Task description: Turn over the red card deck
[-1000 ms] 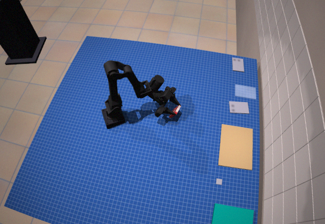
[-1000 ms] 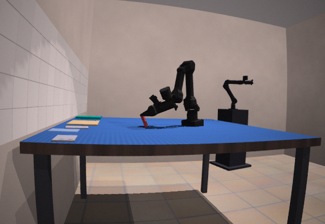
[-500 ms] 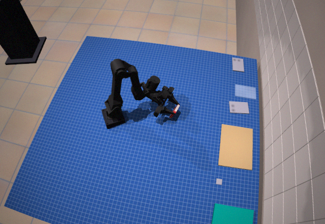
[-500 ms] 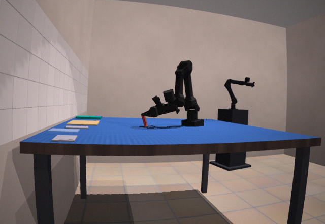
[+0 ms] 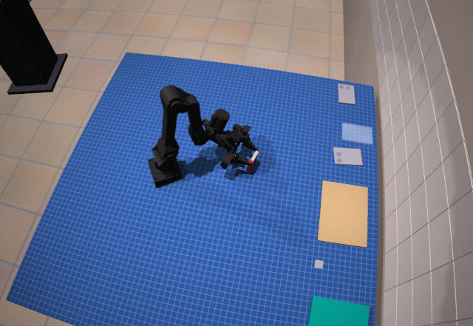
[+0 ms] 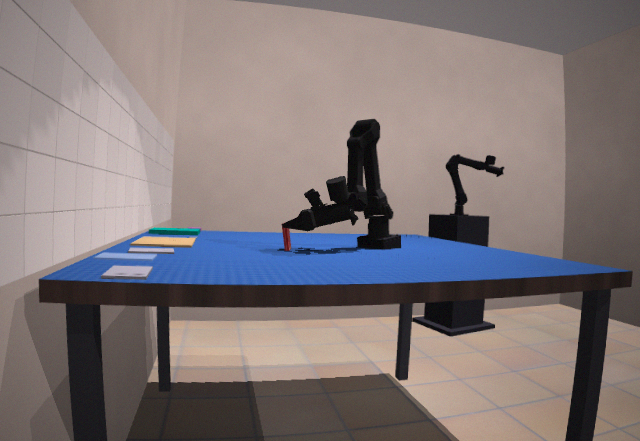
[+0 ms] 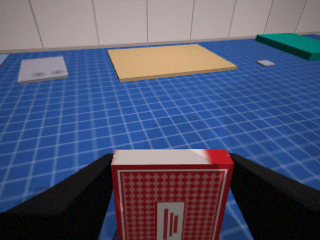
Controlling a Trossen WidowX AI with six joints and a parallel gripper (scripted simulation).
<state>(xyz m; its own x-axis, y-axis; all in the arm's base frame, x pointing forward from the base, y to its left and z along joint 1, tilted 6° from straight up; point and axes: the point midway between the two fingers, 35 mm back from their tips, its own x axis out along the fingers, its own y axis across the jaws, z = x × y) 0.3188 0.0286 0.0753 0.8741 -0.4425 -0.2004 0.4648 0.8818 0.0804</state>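
The red boxed card deck stands nearly upright on its narrow edge, its lower end on or just above the blue grid mat near the middle of the table. Its patterned red face fills the bottom of the wrist view, with a white top edge. My gripper reaches forward and low from the arm. It is shut on the deck, with one black finger on each side of it.
Along the wall side of the mat lie a tan sheet, a green slab, two grey cards, a pale patch and a small grey square. A tiled wall borders that edge.
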